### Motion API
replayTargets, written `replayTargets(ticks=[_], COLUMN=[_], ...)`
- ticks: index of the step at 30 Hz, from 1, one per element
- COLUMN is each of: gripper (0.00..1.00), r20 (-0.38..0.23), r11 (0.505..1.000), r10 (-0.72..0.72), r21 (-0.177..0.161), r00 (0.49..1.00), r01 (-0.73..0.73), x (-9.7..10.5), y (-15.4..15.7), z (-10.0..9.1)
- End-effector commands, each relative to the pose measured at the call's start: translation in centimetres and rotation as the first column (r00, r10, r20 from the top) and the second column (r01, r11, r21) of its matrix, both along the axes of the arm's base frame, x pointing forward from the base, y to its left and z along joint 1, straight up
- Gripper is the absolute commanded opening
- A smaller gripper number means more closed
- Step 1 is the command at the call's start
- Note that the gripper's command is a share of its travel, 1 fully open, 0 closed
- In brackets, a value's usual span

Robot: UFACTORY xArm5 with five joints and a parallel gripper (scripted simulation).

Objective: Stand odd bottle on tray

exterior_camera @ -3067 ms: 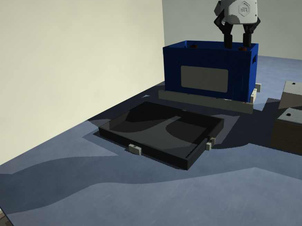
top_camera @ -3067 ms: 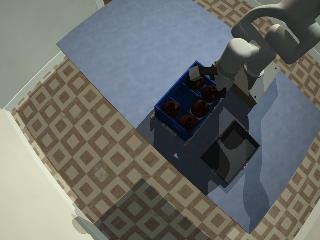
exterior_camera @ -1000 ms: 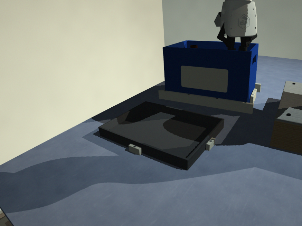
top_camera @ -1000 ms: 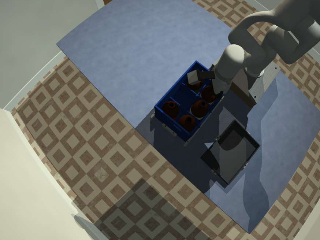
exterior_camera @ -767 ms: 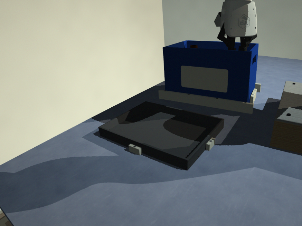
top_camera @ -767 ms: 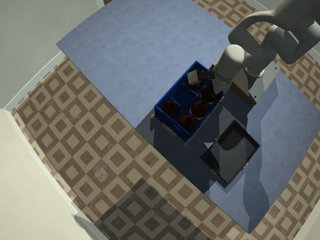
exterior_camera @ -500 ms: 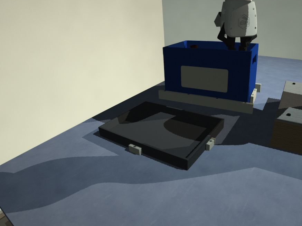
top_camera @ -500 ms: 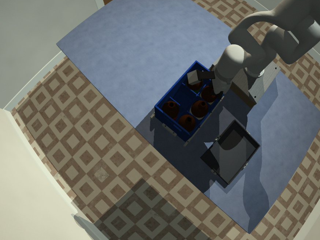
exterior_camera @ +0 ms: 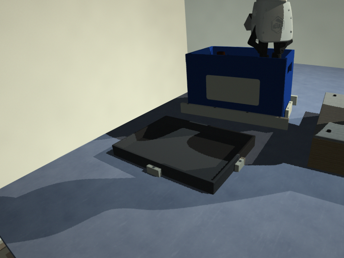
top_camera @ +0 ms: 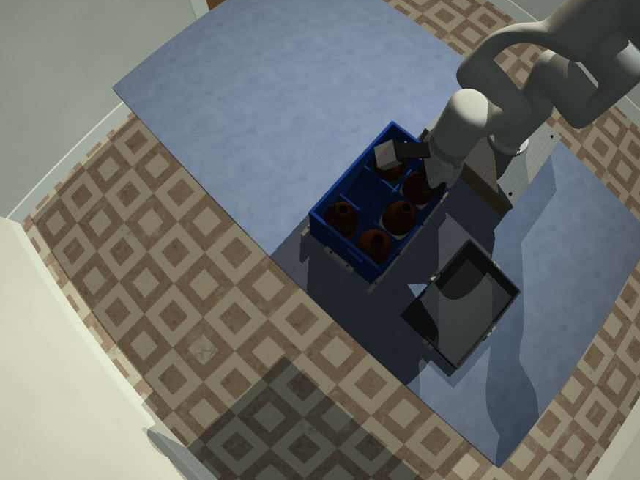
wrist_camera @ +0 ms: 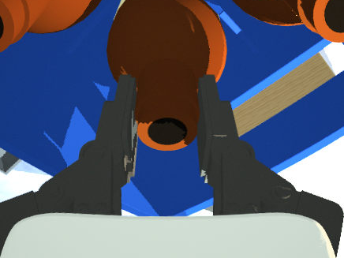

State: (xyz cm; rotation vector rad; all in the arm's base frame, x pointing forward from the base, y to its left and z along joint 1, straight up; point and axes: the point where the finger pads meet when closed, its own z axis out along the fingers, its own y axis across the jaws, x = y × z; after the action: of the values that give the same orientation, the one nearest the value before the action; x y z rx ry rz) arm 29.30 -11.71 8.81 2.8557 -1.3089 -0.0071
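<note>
My gripper point(top_camera: 436, 190) point(exterior_camera: 270, 55) point(wrist_camera: 166, 97) is shut on the neck of a brown-orange bottle point(top_camera: 417, 186) point(wrist_camera: 162, 33), one finger on each side just below its mouth. This bottle stands in the corner compartment of the blue crate point(top_camera: 320, 229) point(exterior_camera: 198, 82) point(wrist_camera: 35, 112) nearest the arm. Four other brown bottles stand in the crate; in the top view they show as a left one point(top_camera: 341, 223), a front one point(top_camera: 372, 247), a middle one point(top_camera: 397, 220) and a back one point(top_camera: 392, 172), partly covered. The dark tray point(top_camera: 472, 316) point(exterior_camera: 160, 154) holds no bottle.
Pale strips point(exterior_camera: 233, 115) lie along the crate's foot, and small pale blocks point(exterior_camera: 154, 170) sit at the tray's sides. Wood-sided blocks point(top_camera: 483, 185) point(exterior_camera: 327, 154) stand beside the arm's base. The wrist camera point(top_camera: 387, 154) juts over the crate's back compartment.
</note>
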Motion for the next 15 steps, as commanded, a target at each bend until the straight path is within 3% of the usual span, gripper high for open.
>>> replayTargets(ticks=[1, 11, 12, 15], gripper=[0.00, 0.00, 0.65, 0.65], r20=[0.003, 0.003, 0.003, 0.003], r11=[1.000, 1.000, 1.000, 1.000], r10=[0.000, 0.000, 0.000, 0.000], r21=[-0.001, -0.001, -0.001, -0.001], r00=[1.000, 1.000, 1.000, 1.000], r01=[0.000, 0.000, 0.000, 0.000], x=[0.11, 0.11, 0.11, 0.11], y=[-0.04, -0.04, -0.04, -0.04], z=[0.10, 0.10, 0.10, 0.10])
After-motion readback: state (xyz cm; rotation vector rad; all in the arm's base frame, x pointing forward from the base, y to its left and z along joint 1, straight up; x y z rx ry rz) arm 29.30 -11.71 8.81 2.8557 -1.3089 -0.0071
